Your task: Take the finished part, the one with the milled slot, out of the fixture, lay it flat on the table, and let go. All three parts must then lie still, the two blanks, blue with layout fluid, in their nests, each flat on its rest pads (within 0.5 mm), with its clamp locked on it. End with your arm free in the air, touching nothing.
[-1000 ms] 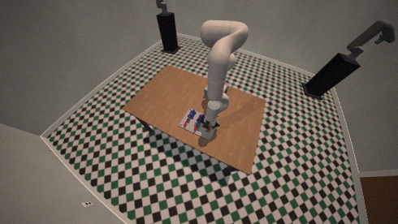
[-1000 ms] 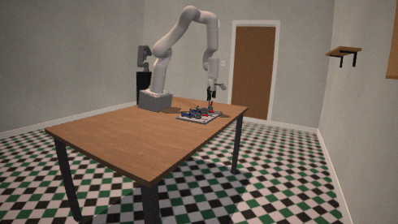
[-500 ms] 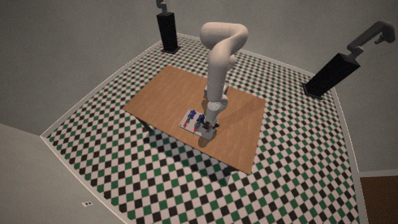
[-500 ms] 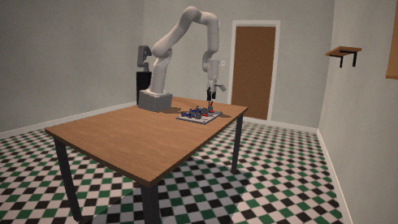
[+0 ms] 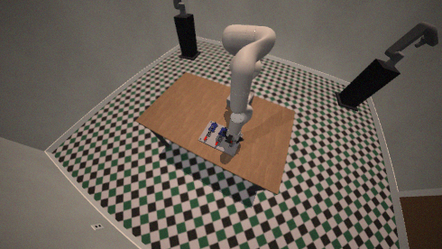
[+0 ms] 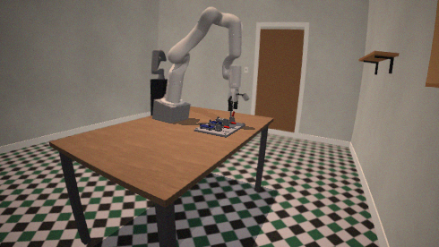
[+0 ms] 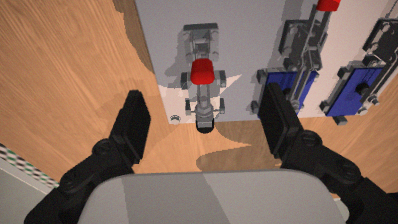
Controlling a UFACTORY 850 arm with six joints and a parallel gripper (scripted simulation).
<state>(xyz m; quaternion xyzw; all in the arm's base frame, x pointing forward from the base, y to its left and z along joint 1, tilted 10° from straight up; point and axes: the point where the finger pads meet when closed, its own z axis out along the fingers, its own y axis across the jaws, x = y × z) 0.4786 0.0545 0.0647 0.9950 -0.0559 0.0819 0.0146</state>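
The brown table (image 5: 189, 99) (image 6: 148, 152) is the biggest thing, and the flat gray plate (image 5: 205, 138) (image 6: 212, 132) (image 7: 162, 55) lies on it. The big white arm (image 5: 241, 77) (image 6: 235, 40) goes up, bends over at the top, and comes down by the plate. Its wrist hangs down, so the black gripper (image 5: 233, 139) (image 6: 233, 107) (image 7: 203, 101) points down over one end of the plate. The gripper is wide open, with its two fingers well apart, and it holds nothing.

Under it, at that same end of the plate, is a gray clamp (image 7: 204, 97) with its red handle (image 6: 233, 114) (image 7: 202, 71) sticking up. I can't make out the part with the slot, so I can't tell if it is on the plate there. Farther along the plate sit the near blue block (image 7: 280, 80) and the far blue block (image 7: 350, 95), each with a clamp bar over it

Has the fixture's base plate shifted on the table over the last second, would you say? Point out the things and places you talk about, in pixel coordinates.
No, the base plate (image 5: 203, 136) (image 6: 214, 132) (image 7: 160, 40) shows no visible shift: in the exterior view it lies in the same place against the edges of the table (image 5: 180, 99) (image 6: 134, 149) (image 7: 65, 65).
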